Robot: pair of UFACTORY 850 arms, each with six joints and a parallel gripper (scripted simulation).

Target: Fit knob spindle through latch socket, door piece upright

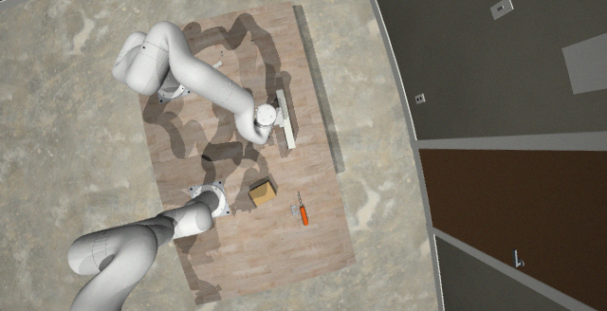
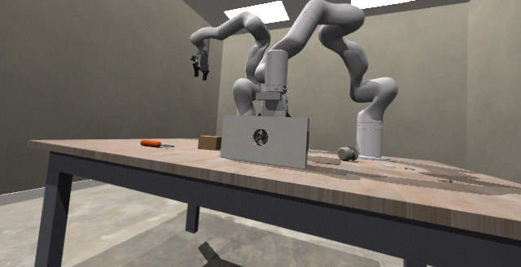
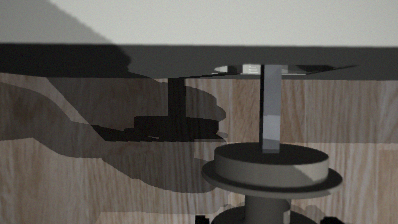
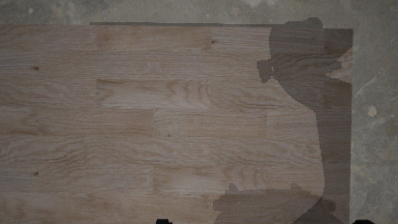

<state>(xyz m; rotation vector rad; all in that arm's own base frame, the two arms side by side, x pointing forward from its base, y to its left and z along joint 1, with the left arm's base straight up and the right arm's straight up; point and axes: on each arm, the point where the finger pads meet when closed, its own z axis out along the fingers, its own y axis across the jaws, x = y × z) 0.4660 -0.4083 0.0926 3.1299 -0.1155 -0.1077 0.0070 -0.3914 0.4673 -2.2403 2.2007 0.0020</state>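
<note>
The door piece [image 1: 288, 133] [image 2: 240, 141] [image 3: 200, 22] stands upright on the table. Its round hole with the latch [image 2: 260, 137] shows in the exterior view. My left gripper [image 3: 266, 220] is shut on the door knob, behind the door piece as the exterior camera sees it. The knob's round plate [image 3: 271, 172] is clearly apart from the wood. The square spindle [image 3: 271, 107] points at the door piece and its far end reaches the hole; whether it is in the socket I cannot tell. My right gripper [image 2: 200, 75] [image 4: 263, 221] is open and empty, high up and away from the door piece.
A second round knob [image 2: 347, 153] lies on the table near the left arm's base. A tan block [image 1: 263, 194] [image 2: 209, 142] and an orange-handled screwdriver [image 1: 303, 215] [image 2: 151, 143] lie on the right arm's side. A small metal part [image 1: 292, 209] lies beside the screwdriver.
</note>
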